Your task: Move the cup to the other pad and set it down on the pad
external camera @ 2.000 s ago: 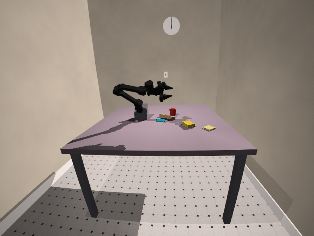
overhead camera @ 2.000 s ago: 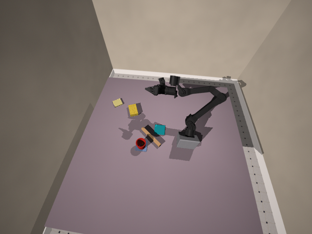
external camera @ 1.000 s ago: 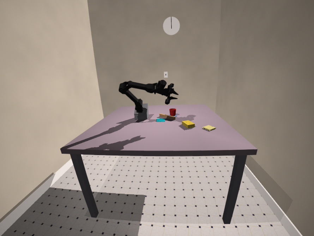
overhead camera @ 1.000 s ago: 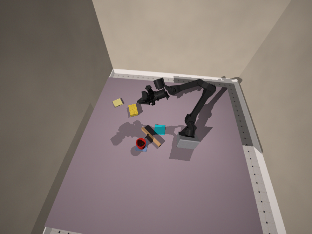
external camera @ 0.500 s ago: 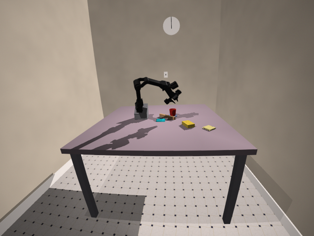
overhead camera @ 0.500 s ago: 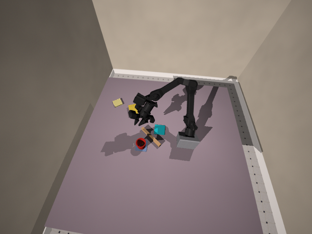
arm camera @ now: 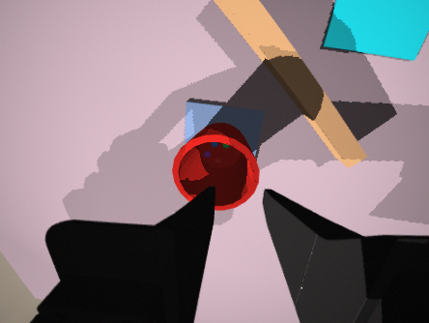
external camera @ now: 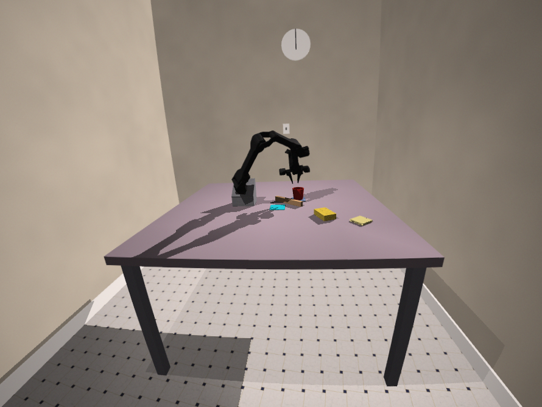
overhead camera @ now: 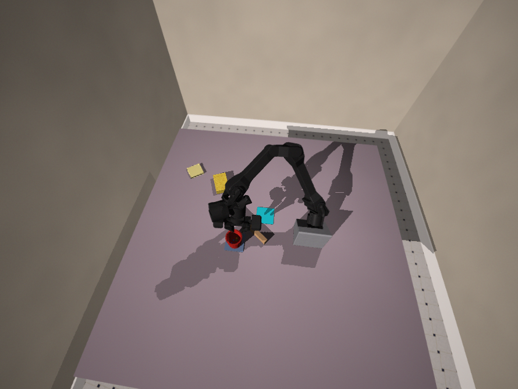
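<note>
The hand [overhead camera: 232, 229] hangs over the red cup [overhead camera: 233, 238].

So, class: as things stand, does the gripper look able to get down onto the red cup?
Probably yes. The gripper hangs partly open above the cup, holding nothing, and nothing lies between them; the wooden bar sits off to one side.
</note>
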Robot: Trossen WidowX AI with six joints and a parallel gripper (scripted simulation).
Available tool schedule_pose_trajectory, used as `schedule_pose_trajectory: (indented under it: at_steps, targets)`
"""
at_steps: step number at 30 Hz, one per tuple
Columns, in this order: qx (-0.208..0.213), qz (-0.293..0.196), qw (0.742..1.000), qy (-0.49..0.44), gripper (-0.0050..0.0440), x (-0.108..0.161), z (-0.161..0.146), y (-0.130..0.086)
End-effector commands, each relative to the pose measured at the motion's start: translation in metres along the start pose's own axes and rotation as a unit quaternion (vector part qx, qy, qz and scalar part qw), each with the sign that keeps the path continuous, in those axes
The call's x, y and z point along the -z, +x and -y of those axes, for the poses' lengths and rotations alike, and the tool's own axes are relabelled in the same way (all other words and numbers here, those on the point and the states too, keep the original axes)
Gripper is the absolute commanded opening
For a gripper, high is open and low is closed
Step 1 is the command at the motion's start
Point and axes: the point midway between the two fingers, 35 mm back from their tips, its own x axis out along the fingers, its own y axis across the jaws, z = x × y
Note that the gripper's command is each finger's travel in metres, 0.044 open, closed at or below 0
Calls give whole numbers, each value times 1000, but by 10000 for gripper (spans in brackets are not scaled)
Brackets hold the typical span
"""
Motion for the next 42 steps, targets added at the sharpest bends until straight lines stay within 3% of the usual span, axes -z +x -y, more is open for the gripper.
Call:
schedule_pose_trajectory:
  at_steps: [1, 12, 42]
  targets:
    - [18, 51, 998, 38, 148, 13, 5, 4]
    - [22, 61, 997, 43, 148, 15, 7, 8]
    - [22, 61, 997, 43, 148, 10, 8, 50]
